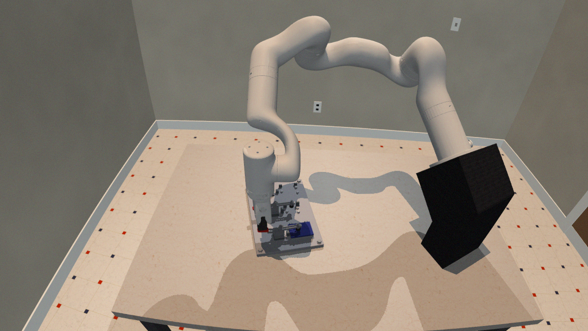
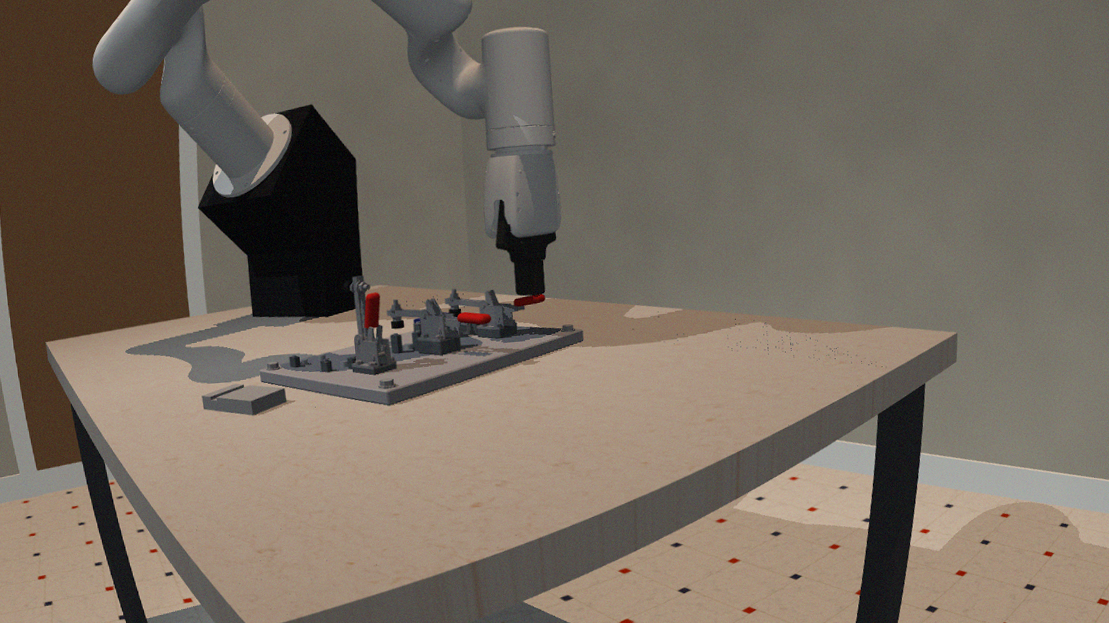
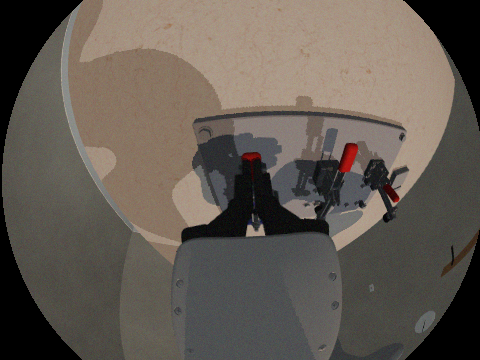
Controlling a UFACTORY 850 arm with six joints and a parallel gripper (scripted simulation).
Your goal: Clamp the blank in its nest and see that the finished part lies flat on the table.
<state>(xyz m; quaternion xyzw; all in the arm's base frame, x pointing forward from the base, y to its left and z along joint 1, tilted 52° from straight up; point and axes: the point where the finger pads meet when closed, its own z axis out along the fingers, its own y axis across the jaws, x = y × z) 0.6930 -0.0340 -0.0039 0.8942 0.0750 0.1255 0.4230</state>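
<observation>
The grey fixture plate (image 1: 283, 218) lies mid-table and carries three toggle clamps. The blue blank (image 1: 300, 231) lies in the nest at the plate's near right corner, with a clamp arm (image 1: 283, 227) reaching over it. That clamp's red handle (image 2: 528, 299) lies nearly level. My gripper (image 2: 530, 282) is shut and empty, pointing straight down with its fingertips on or just above this handle's grip, which also shows in the wrist view (image 3: 251, 158). The grey finished part (image 2: 245, 397) with the milled slot lies flat on the table, beside the plate.
A second red handle (image 2: 474, 318) lies low and a third (image 2: 372, 308) stands upright on the plate. The black robot base (image 1: 466, 201) stands at the table's right side.
</observation>
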